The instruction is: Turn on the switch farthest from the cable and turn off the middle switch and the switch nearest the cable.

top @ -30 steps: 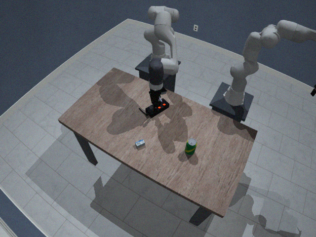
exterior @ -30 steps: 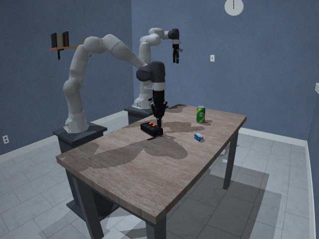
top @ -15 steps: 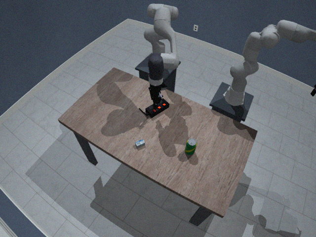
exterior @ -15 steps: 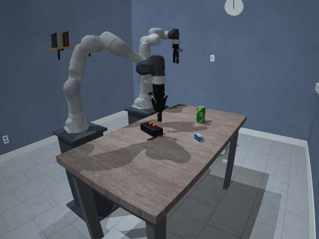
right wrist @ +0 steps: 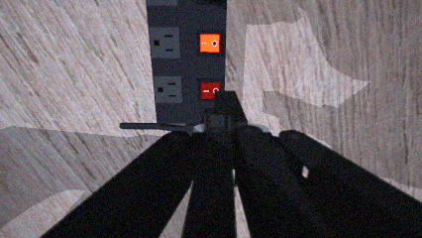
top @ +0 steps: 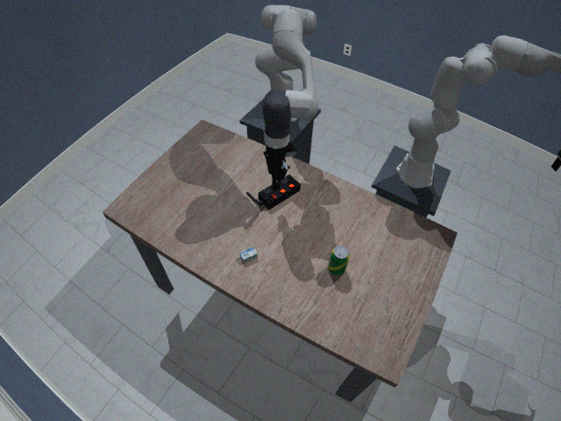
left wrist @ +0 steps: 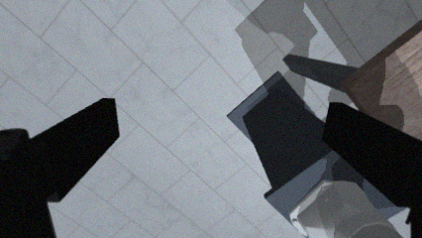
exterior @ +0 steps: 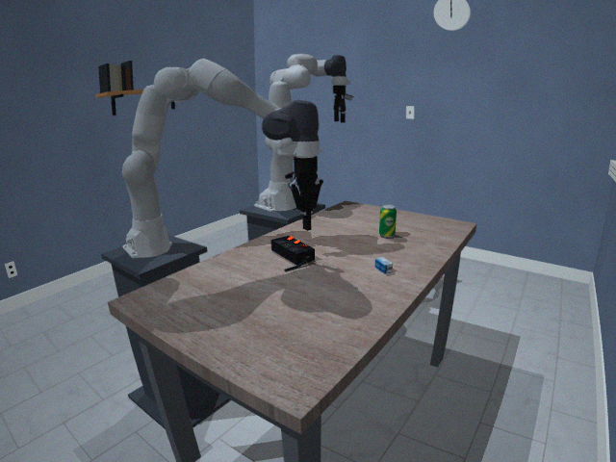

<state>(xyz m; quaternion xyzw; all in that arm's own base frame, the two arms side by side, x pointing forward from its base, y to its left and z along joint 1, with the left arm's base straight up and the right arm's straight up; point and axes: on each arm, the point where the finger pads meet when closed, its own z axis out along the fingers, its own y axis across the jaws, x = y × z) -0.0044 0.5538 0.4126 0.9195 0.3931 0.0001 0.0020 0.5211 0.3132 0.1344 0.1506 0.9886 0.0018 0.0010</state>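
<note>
Black, the power strip [top: 267, 201] [exterior: 292, 249] [right wrist: 190, 59] lies switches-up on the wooden table [top: 203, 262] [exterior: 239, 347] [left wrist: 408, 59] [right wrist: 74, 74]; its cable-end switch [top: 273, 196] [exterior: 304, 245] [right wrist: 208, 90] is dark red, the other two bright orange. Above it, the right gripper [top: 275, 186] [exterior: 306, 228] [right wrist: 224, 107] is fully closed on nothing. Beyond stands a green can [top: 337, 261] [exterior: 387, 221]. Farthest, the left gripper [top: 556, 161] [exterior: 340, 120] [left wrist: 222, 119] hangs wide open, holding nothing.

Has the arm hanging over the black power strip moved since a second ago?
Yes, the right gripper has risen, away from the power strip.
</note>
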